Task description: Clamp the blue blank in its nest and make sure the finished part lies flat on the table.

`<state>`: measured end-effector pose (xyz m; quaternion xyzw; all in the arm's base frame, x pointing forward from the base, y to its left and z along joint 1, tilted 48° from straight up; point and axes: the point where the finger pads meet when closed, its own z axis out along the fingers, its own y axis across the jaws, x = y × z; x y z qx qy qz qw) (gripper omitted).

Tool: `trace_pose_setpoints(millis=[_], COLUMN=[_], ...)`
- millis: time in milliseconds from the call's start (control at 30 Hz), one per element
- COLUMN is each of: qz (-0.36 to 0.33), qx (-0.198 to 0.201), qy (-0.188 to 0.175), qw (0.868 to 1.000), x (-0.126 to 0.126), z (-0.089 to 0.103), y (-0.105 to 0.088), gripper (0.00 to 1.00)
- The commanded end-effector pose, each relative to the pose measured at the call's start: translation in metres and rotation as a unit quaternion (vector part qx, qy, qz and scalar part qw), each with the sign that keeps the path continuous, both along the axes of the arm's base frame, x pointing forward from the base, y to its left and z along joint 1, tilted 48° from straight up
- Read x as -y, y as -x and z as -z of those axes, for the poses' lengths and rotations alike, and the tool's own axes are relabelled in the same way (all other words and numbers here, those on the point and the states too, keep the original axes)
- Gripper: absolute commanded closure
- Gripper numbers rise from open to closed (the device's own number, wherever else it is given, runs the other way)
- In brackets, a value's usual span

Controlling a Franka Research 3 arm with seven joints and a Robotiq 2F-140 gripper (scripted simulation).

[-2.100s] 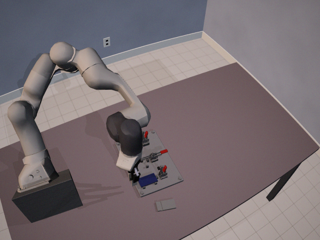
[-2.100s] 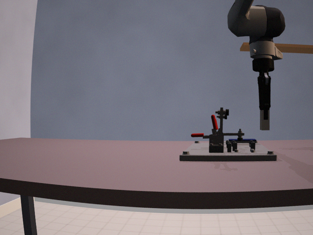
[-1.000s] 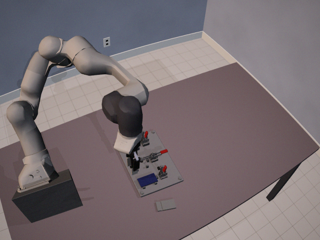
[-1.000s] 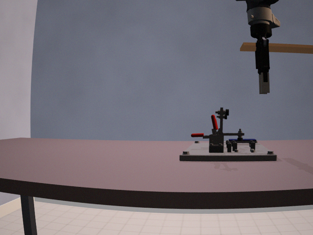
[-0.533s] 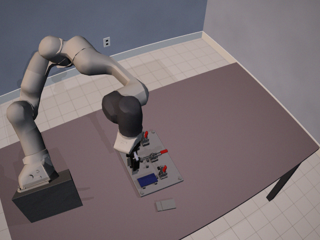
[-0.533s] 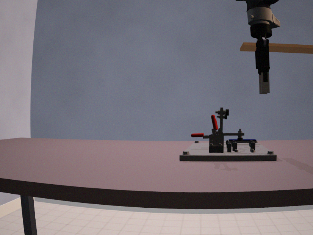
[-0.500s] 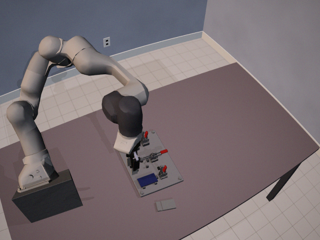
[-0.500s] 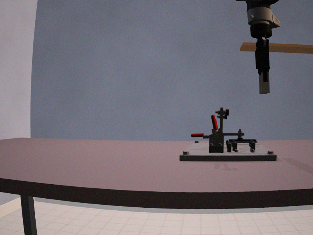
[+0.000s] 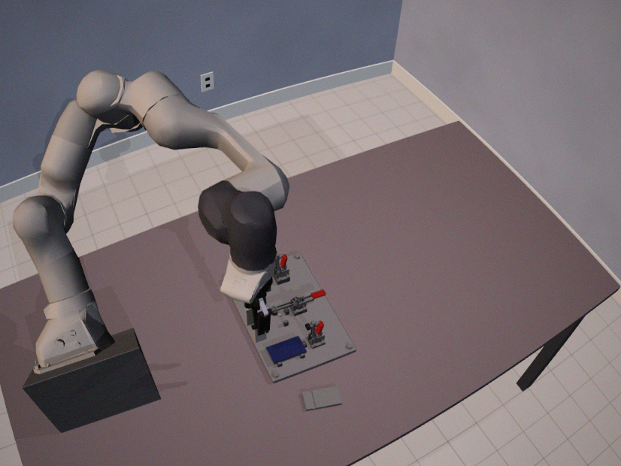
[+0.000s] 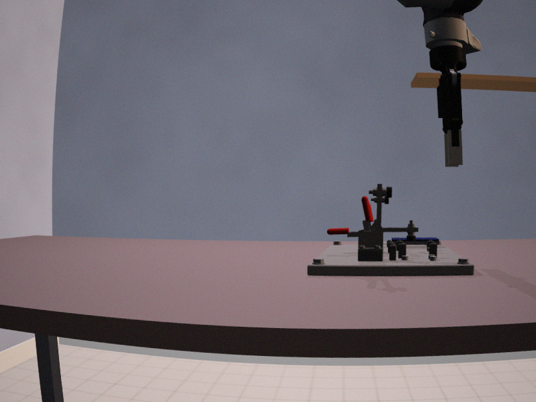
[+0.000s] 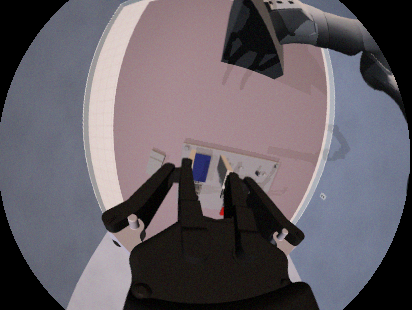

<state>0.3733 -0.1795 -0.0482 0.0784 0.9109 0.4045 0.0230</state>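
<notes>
Seen from above, my pincer (image 9: 262,328) (image 10: 453,164) (image 11: 206,159), partly open and holding nothing, hangs high; the blue blank (image 9: 286,349) (image 10: 416,238) (image 11: 202,167) sits nested towards five o'clock, long axis pointing between two and three, towards its unlocked clamp (image 9: 316,338) (image 11: 198,189).

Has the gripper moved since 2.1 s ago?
Yes. Up: in the exterior view the gripper now hangs much higher above the base plate.
</notes>
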Motion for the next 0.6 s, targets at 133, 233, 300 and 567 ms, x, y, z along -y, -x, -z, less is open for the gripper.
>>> trace_pose_setpoints(millis=[133,233,300,567], qz=[-0.002,-0.002,-0.002,-0.002], qx=[0.001,0.001,0.001,0.001], qy=[0.002,0.002,0.002,0.002], qw=[1.0,1.0,1.0,1.0], x=[-0.032,-0.035,-0.035,-0.03], z=[0.03,0.032,0.032,0.033], y=[-0.005,-0.005,-0.006,-0.031], gripper=[0.72,0.72,0.72,0.72])
